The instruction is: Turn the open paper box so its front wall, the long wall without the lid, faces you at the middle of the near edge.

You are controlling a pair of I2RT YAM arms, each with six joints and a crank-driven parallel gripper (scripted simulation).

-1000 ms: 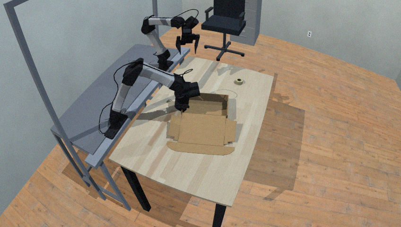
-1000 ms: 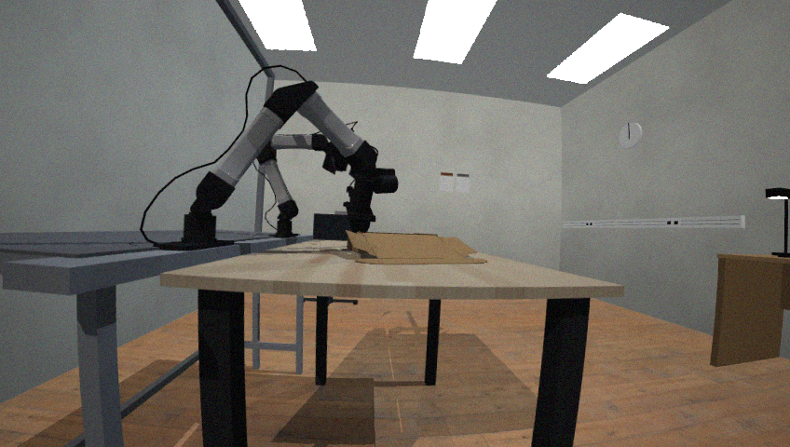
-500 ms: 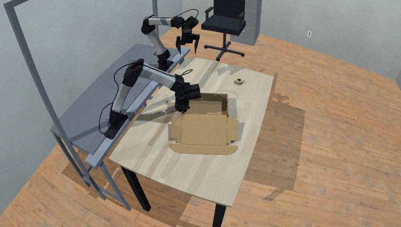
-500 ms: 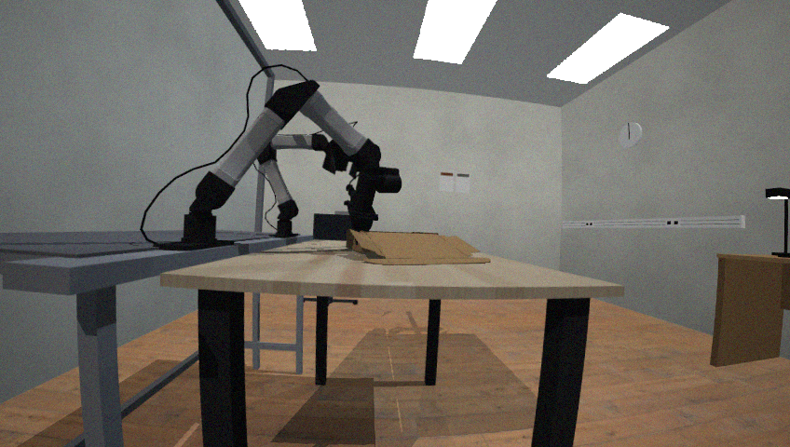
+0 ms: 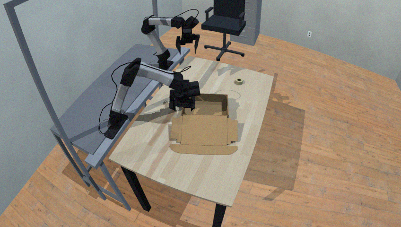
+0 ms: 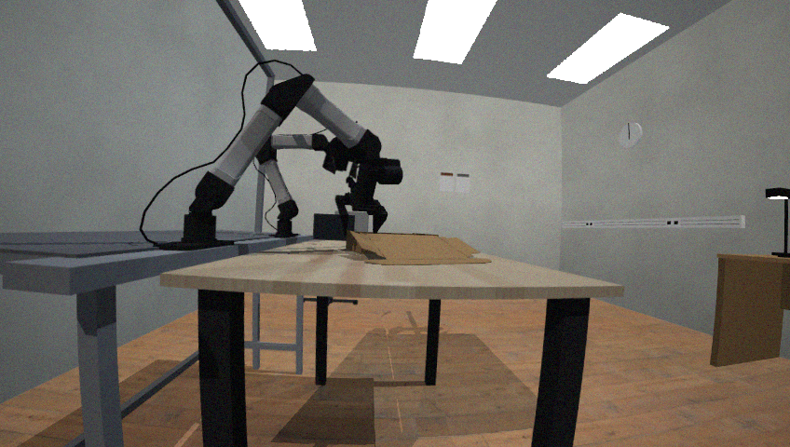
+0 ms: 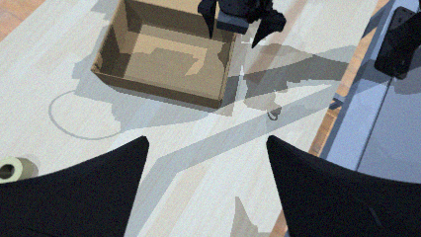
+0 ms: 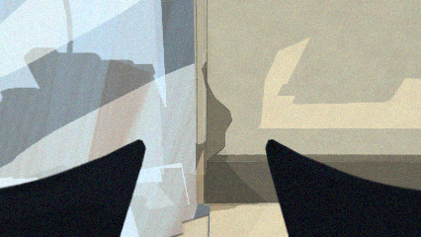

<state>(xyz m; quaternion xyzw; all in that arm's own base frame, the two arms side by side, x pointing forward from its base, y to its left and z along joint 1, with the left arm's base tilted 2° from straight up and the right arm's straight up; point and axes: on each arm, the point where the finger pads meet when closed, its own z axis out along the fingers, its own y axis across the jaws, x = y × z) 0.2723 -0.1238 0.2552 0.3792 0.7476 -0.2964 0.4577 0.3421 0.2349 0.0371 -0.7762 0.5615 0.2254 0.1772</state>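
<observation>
The open paper box (image 5: 224,105) (image 7: 158,90) (image 8: 346,74) sits folded on the table. A short wall faces the robot; its front wall (image 5: 212,100) faces the left arm's side. The lid (image 5: 204,129) (image 6: 410,248) hangs open on the opposite side, sloping to the table, its side flaps (image 5: 231,129) spread outward and looking only slightly bent. My right gripper (image 5: 182,109) (image 6: 360,229) (image 7: 231,42) (image 8: 206,142) is wide open, low over the short wall nearest the robot, one finger on each side. My left gripper (image 5: 187,53) (image 7: 208,138) is open and empty, raised away from the box.
A cream tape roll (image 5: 238,83) (image 7: 16,173) lies on the wooden table (image 5: 169,168) beyond the front wall, near the far edge. The arms' grey bench (image 5: 112,81) runs along the table's near edge. A chair (image 5: 223,23) stands past the table's left-arm end.
</observation>
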